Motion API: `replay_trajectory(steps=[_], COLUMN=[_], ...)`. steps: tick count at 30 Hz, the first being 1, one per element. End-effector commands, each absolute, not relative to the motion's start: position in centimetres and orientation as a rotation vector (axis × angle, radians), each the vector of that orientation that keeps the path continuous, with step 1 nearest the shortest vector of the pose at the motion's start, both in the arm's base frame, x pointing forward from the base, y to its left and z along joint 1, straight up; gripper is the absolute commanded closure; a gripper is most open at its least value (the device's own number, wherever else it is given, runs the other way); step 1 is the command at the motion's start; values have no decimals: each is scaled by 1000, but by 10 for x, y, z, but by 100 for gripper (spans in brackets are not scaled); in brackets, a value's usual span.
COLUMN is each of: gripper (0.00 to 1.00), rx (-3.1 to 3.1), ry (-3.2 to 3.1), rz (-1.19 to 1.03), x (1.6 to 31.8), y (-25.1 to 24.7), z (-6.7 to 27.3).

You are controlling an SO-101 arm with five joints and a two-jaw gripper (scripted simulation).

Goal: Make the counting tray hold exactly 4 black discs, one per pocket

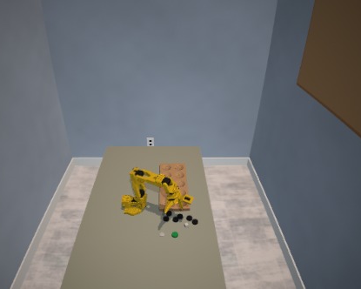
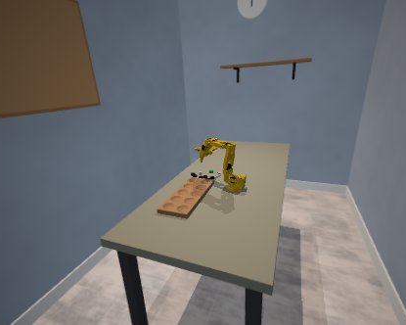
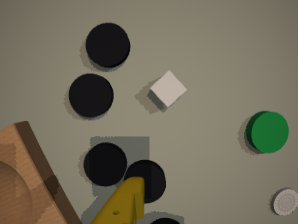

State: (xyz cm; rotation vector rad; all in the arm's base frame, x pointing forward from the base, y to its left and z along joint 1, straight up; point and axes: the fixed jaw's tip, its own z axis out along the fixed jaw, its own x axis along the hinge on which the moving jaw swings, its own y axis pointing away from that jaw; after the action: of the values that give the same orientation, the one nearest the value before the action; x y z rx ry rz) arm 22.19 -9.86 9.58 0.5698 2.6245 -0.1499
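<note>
Has plain blue walls (image 1: 162, 87) (image 2: 133, 88) around a grey-green table top (image 1: 114, 226) (image 2: 211, 240) (image 3: 225, 40). At the left of the wrist view, has a brown wooden-looking tray (image 1: 172, 171) (image 2: 172, 213) (image 3: 10, 145) with round pockets, lying flat. In the pockets that show, no black disc yet. Next, just beside the tray, has flat round black discs (image 1: 176, 219) (image 2: 204, 177) (image 3: 108, 45), all loose on the table. Then comes to the yellow gripper (image 1: 177, 206) (image 2: 199, 155) (image 3: 131, 192), spread wide and holding nothing, above two close discs. Further right, has a small white cube (image 1: 186, 225) (image 2: 200, 173) (image 3: 168, 89), a green disc (image 1: 175, 234) (image 2: 211, 171) (image 3: 270, 132) and a pale ridged disc (image 1: 162, 234) (image 2: 219, 173) (image 3: 286, 202), all to leave alone. Probably light, hard and a bit slippery to lift a black disc. Best to pinch low on two sides of its round edge, and not bump its close neighbour.
</note>
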Motion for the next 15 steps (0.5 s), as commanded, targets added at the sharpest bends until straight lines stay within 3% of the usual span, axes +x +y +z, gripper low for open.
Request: replay_trajectory(steps=[1,15], gripper=[5,19], rx=[483,-24], ry=[2585,2733], rz=[-179,-246], x=[225,213], y=[-98,-85], z=[109,96])
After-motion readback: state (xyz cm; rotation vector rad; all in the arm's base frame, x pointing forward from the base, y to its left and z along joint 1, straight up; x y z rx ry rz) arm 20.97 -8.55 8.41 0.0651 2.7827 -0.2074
